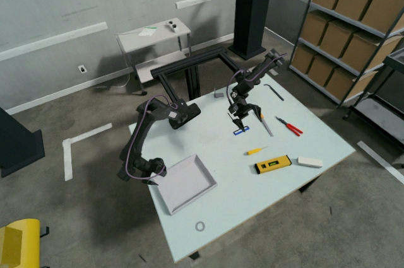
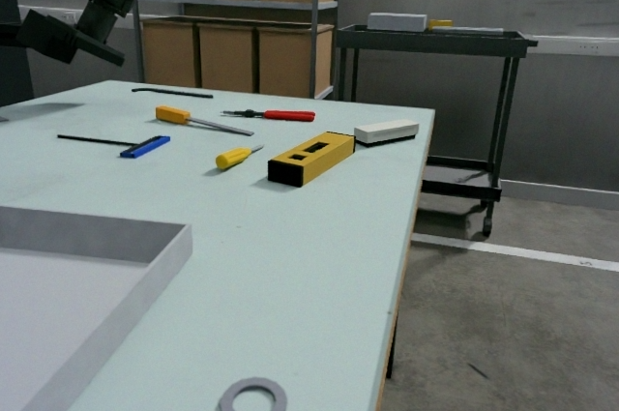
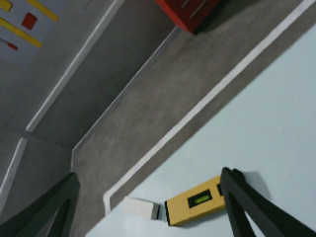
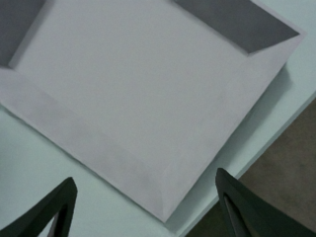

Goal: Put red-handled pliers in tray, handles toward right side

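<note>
Over one corner of the tray [image 1: 194, 200] [image 2: 114, 318] [image 4: 99, 158], the right gripper [image 1: 160, 175] [image 4: 146, 178] hangs with its fingers apart. Just beside the tray, toward the viewer in the top view, lies a grey ring [image 1: 196, 226] [image 2: 252, 381]. Farther from the tray come the yellow screwdriver [image 1: 254, 151] [image 2: 233, 159] and the yellow level [image 1: 280, 164] [image 2: 325, 159] [image 3: 183, 209]. The left gripper [image 1: 252, 125] [image 2: 160, 12] [image 3: 149, 175], well apart from the tray, has its fingers spread too. Farthest of these from the tray, the red-handled pliers [image 1: 290, 126] [image 2: 287, 115] lie outside it on the table, handles pointing away from their dark jaws.
</note>
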